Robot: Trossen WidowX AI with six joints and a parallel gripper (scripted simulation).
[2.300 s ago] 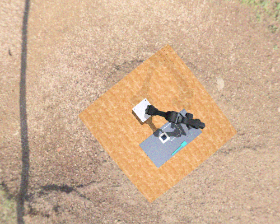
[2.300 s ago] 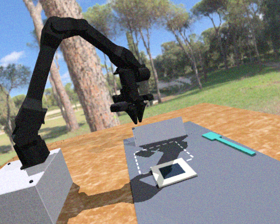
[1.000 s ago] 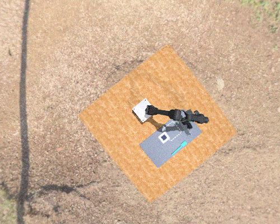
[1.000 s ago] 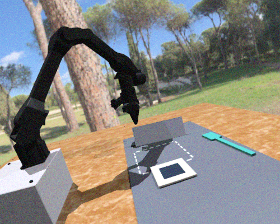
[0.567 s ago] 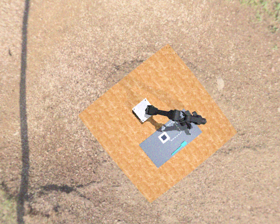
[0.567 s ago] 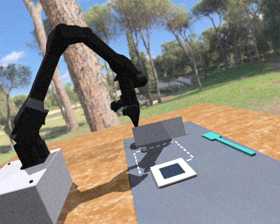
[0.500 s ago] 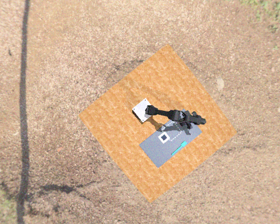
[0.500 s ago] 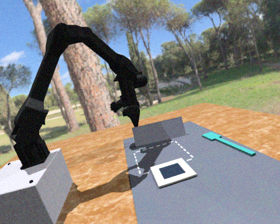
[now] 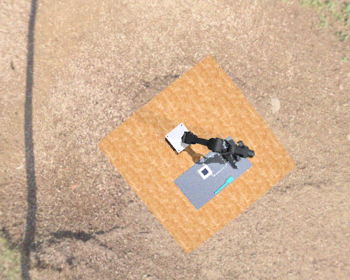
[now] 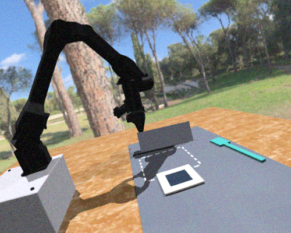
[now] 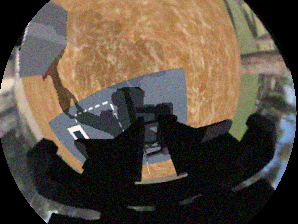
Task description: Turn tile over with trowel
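Observation:
The tile [image 9: 205, 171] [image 10: 180, 177] [image 11: 78, 132] lies flat on the mat [image 9: 195, 196] [image 10: 223, 189] [image 11: 165, 85], its white rim and dark square facing up. It lies beside a corner of the dashed outline [image 10: 181, 147] [image 11: 110, 103], mostly outside it. The teal trowel [image 9: 229, 179] [image 10: 241, 151] lies on the mat near its far long edge, away from the fingers. My gripper [image 10: 141, 130] [image 11: 150, 117] points down, its fingers a little apart with nothing seen between them. It is raised near the grey upright panel, away from tile and trowel.
The grey upright panel [image 10: 165, 137] stands on the mat behind the dashed outline, close to my fingertips in the exterior view. The white base box [image 9: 176, 137] [image 10: 53, 186] stands on the wooden table [image 9: 157, 133] [image 10: 92, 221] beside the mat. The arm's shadow crosses the outline.

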